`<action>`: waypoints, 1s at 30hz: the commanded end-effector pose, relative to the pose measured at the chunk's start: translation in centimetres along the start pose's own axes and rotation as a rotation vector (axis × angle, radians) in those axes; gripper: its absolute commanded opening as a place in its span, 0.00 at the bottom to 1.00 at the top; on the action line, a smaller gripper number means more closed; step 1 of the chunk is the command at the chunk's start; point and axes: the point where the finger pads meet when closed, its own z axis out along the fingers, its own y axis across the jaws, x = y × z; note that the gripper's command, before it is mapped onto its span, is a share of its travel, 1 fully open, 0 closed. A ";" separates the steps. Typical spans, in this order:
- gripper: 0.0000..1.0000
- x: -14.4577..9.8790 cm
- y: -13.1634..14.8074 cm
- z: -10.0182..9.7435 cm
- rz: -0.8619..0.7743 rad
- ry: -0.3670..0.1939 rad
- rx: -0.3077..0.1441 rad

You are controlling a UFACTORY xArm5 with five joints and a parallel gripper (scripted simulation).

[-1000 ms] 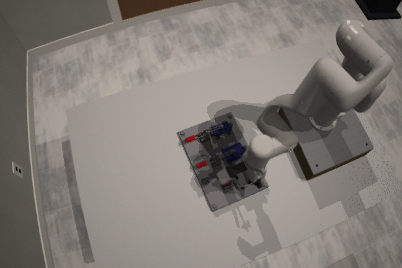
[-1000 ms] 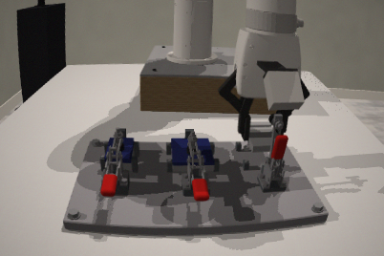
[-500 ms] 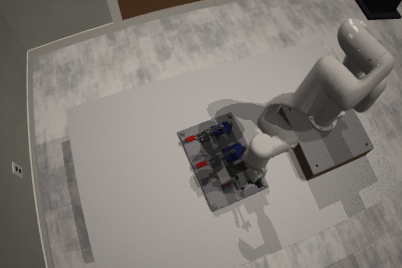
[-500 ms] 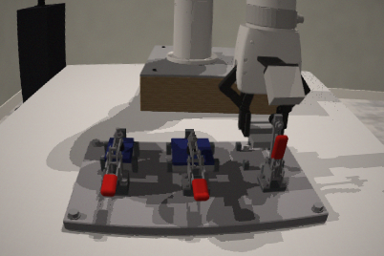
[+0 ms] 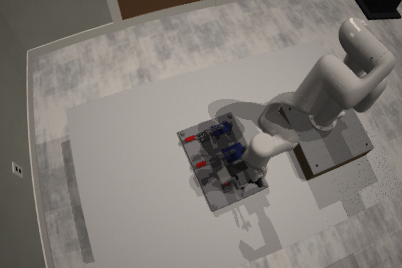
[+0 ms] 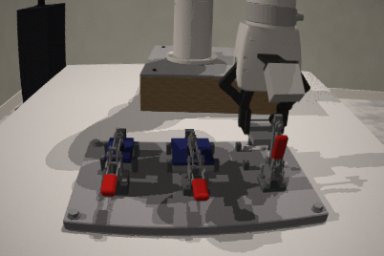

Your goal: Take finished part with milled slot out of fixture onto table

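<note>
At the fixture plate's [image 6: 143, 216] three o'clock nest, behind a raised red-handled clamp [image 6: 278, 148], the gripper [image 6: 263, 122] is clamped on the grey finished part [image 6: 259, 135], likely a rigid, dense, smooth metal block best pinched across its flat side faces.
</note>
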 end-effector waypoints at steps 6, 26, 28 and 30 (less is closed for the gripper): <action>0.00 -0.2 0.0 -1.7 0.000 0.004 0.001; 0.00 -0.6 0.0 -3.2 0.000 0.004 0.001; 0.00 -0.6 0.0 -3.2 0.000 0.004 0.001; 0.00 -0.6 0.0 -3.2 0.000 0.004 0.001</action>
